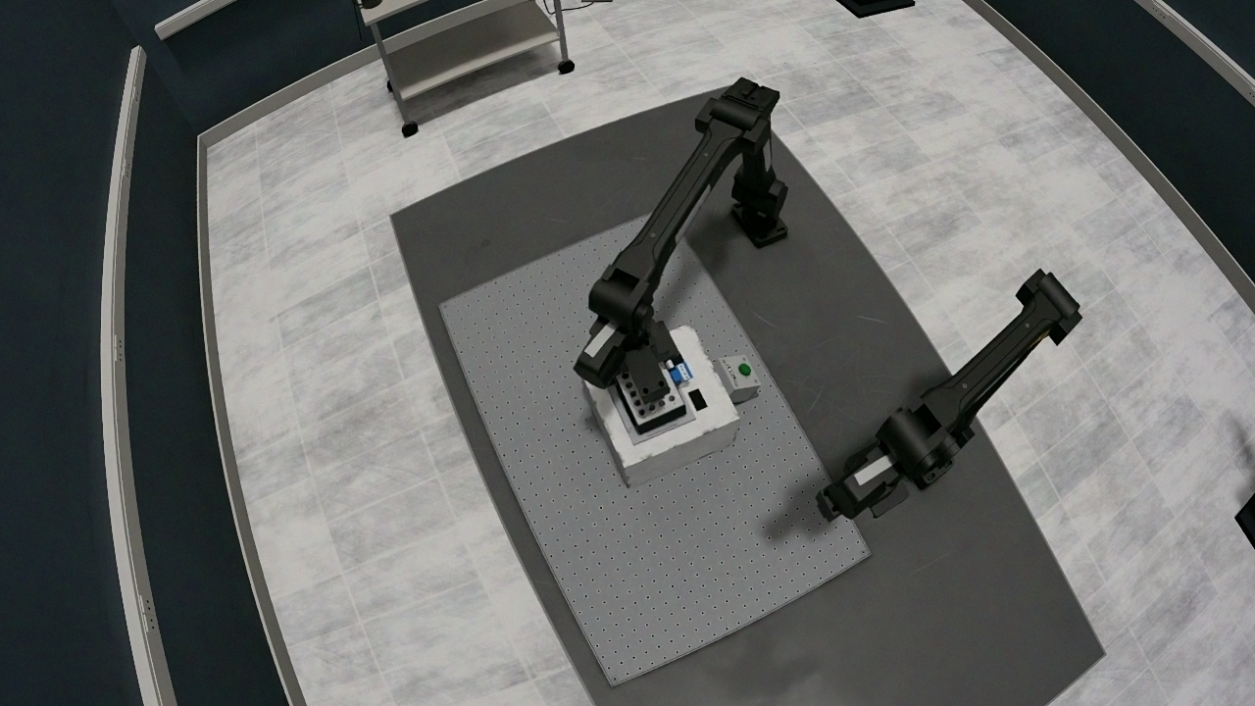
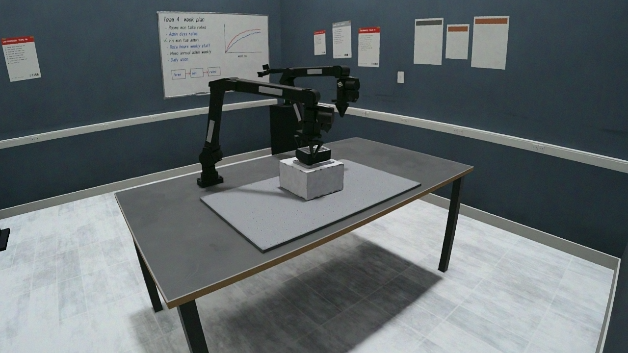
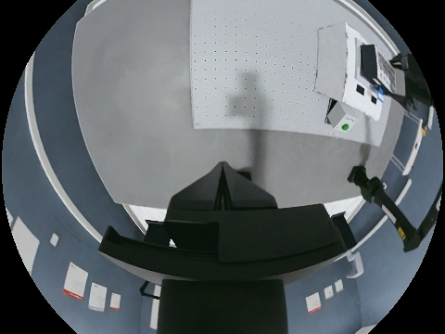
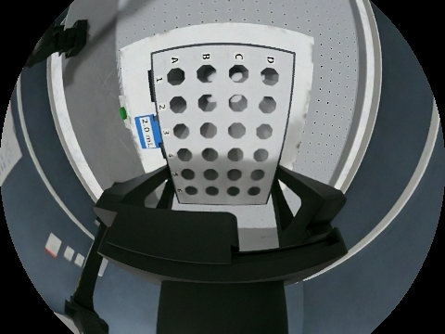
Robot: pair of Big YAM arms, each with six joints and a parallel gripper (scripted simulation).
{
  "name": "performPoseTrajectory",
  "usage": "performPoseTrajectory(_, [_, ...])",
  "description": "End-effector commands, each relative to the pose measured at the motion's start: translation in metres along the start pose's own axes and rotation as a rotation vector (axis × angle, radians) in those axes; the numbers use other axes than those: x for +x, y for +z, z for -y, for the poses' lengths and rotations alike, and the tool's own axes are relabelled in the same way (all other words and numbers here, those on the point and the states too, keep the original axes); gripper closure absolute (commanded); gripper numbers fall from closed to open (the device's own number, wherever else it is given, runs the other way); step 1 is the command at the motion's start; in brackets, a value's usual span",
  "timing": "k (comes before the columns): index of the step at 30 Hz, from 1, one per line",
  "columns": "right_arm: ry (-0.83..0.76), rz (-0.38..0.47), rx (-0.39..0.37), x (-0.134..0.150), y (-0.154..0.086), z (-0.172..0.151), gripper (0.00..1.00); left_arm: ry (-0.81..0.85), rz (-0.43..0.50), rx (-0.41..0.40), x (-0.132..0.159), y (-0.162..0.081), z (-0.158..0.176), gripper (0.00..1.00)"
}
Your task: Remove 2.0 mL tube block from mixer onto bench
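White mixer point(image 1: 679, 460) point(image 2: 325, 180) point(image 3: 332, 62) point(image 4: 139, 56); blue label point(image 1: 679, 373) point(image 3: 380, 94) point(image 4: 146, 132); green button point(image 1: 744, 370) point(image 3: 345, 127) point(image 4: 122, 113); black-sided block point(image 1: 660, 420) point(image 2: 310, 156) point(image 3: 369, 65) point(image 4: 222, 116), pale top dotted with dark holes.

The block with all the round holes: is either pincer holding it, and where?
Yes. The right pincer grips the block by its two opposite sides, near the row marked 5. The left pincer holds nothing.
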State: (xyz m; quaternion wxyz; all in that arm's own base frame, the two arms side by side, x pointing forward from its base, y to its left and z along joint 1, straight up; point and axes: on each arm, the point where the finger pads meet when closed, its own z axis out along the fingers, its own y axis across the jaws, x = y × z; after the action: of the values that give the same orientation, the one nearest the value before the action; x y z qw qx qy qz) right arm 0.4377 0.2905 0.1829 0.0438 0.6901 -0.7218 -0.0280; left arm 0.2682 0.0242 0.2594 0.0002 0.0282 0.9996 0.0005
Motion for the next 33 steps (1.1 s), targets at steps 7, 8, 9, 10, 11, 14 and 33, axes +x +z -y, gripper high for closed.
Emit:
performPoseTrajectory(7, [0.016, 0.111, 0.147, -0.003, -0.092, 0.012, 1.0, -0.011, 0.061, -0.009, -0.011, -0.024, -0.004, 1.0])
performPoseTrajectory(8, [0.016, 0.111, 0.147, -0.003, -0.092, 0.012, 1.0, -0.011, 0.061, -0.009, -0.011, -0.024, -0.004, 1.0])
performPoseTrajectory(9, [0.016, 0.111, 0.147, -0.003, -0.092, 0.012, 1.0, -0.011, 0.061, -0.009, -0.011, -0.024, -0.004, 1.0])
performPoseTrajectory(10, [0.015, 0.111, 0.146, -0.003, -0.091, 0.012, 1.0, -0.011, 0.062, -0.009, -0.011, -0.025, -0.004, 1.0])
performPoseTrajectory(11, [0.015, 0.11, 0.146, -0.004, -0.091, 0.012, 1.0, -0.011, 0.062, -0.009, -0.011, -0.025, -0.004, 1.0])
performPoseTrajectory(14, [0.002, 0.103, 0.135, -0.01, -0.084, 0.01, 1.0, -0.011, 0.065, -0.01, -0.012, -0.026, -0.004, 1.0])
performPoseTrajectory(33, [0.013, 0.064, 0.081, -0.011, -0.045, 0.022, 1.0, -0.012, 0.04, -0.006, -0.007, -0.017, -0.003, 1.0])
